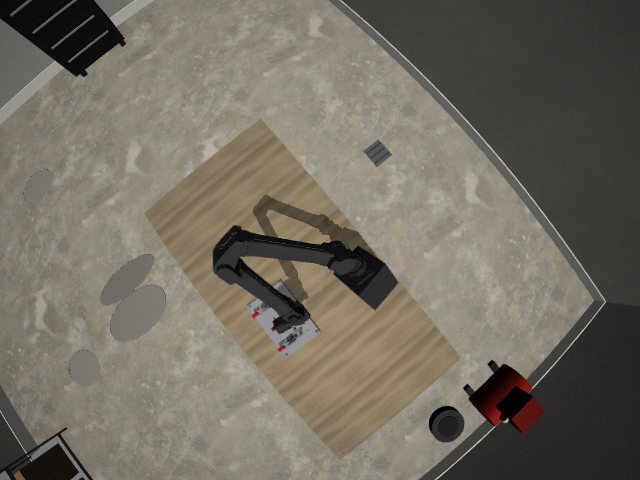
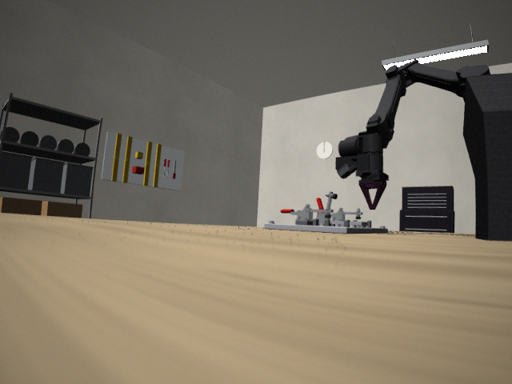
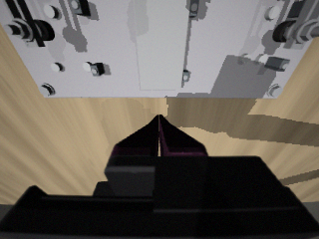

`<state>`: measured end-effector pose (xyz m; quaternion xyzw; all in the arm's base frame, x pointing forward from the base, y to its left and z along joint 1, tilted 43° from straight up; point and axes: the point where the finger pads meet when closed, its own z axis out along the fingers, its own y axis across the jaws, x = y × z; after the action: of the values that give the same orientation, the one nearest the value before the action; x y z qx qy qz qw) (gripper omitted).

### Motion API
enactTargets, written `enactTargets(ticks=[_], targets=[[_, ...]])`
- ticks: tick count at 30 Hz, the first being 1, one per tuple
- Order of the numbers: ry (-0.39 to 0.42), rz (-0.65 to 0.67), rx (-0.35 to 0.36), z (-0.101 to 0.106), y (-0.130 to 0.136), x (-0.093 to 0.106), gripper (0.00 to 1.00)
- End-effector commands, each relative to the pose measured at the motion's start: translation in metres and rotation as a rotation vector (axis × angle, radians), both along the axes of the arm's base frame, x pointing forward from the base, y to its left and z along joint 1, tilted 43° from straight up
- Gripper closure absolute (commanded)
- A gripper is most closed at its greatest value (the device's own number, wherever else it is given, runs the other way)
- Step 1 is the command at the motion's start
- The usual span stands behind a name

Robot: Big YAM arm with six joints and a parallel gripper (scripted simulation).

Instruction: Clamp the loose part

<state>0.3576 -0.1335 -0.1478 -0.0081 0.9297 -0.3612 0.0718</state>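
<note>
The grey fixture plate (image 1: 306,336) (image 2: 281,226) (image 3: 115,47) lies on the wooden table (image 1: 361,372) and carries three nests with clamps. In the side view one red clamp handle (image 2: 286,210) lies level at the left end, and another (image 2: 320,203) is tilted up near the middle. A pale flat rectangular plate (image 3: 161,50) lies in the middle nest; I cannot tell whether it is the part. My gripper (image 2: 372,205) (image 3: 159,119) is shut on nothing. It hangs above the table just off the plate's near edge. In the top view the arm's wrist hides the fingers.
The arm's base (image 1: 374,281) (image 2: 492,157) stands on the table beside the fixture. Off the table are a black tool chest (image 2: 428,208), a shelf rack (image 2: 45,153), a wall panel (image 2: 142,165), a red machine (image 1: 509,397) and a tyre (image 1: 446,423).
</note>
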Motion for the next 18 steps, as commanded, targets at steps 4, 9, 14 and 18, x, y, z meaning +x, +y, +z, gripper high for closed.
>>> enactTargets(ticks=[4,9,14,18], targets=[[-0.013,-0.012,0.000,0.000,-0.008,0.002,1.00],[-0.009,-0.011,0.001,-0.007,-0.011,0.004,1.00],[-0.009,-0.010,0.002,-0.014,-0.017,0.005,1.00],[-0.009,-0.010,0.002,-0.020,-0.023,0.006,1.00]])
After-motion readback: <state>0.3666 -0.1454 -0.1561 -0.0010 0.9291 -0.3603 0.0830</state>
